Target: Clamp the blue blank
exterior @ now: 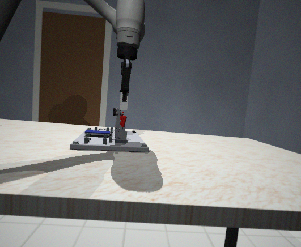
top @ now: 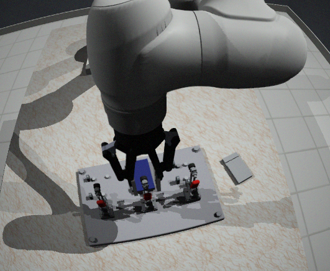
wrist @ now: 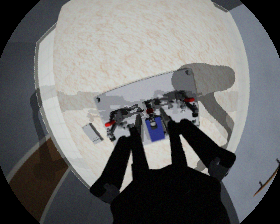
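The blue blank point(top: 140, 170) point(exterior: 97, 131) point(wrist: 153, 132) lies in the middle nest of the grey fixture plate point(top: 171, 224) point(exterior: 79, 147). The middle clamp point(top: 146, 196) with its red handle stands at the blank's near end. I cannot tell whether it is locked. My gripper point(top: 143, 184) point(exterior: 123, 107) point(wrist: 151, 116) hangs straight down just above this clamp. Its fingers are partly apart with nothing between them. The grey finished part point(top: 237, 168) point(wrist: 91, 133) lies flat on the table, right of the plate, with its slot near one end.
Two more clamps with red handles stand on the plate, a left clamp point(top: 101, 203) and a right clamp point(top: 194, 183), each at an empty nest. In the side view a red handle point(exterior: 123, 120) points up. The arm's big body hides the table's far side.
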`<state>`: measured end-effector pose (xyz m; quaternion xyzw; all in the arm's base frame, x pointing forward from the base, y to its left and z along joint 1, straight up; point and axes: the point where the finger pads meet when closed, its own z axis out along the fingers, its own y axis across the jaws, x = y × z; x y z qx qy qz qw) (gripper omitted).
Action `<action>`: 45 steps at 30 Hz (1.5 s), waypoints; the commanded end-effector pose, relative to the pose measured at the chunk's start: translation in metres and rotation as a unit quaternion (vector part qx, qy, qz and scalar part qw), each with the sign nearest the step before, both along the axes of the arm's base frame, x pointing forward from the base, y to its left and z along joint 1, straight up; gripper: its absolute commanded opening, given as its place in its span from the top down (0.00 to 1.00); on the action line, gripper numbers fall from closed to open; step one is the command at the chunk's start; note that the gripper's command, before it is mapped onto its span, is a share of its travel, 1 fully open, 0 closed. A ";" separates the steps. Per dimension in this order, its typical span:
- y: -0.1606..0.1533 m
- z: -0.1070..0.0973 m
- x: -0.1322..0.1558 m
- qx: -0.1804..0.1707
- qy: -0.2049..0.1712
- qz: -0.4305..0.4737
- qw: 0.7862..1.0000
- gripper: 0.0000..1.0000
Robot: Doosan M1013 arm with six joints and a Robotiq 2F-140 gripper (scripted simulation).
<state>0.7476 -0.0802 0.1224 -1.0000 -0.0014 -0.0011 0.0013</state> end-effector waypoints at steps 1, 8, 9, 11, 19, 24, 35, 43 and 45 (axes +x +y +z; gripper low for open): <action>0.000 -0.003 0.000 0.000 0.000 0.000 1.000 0.72; 0.000 -0.019 0.000 0.000 0.000 0.000 1.000 0.72; 0.000 -0.019 0.000 0.000 0.000 0.000 1.000 0.72; 0.000 -0.022 0.000 0.000 0.000 0.000 1.000 0.72; 0.000 -0.030 0.000 0.000 0.000 0.000 1.000 0.72; 0.000 -0.030 0.000 0.000 0.000 0.000 1.000 0.72; 0.000 -0.036 0.000 0.000 0.000 0.000 1.000 0.72; 0.000 -0.056 0.000 0.000 0.000 0.000 1.000 0.72; 0.000 -0.058 0.000 0.000 0.000 0.000 1.000 0.72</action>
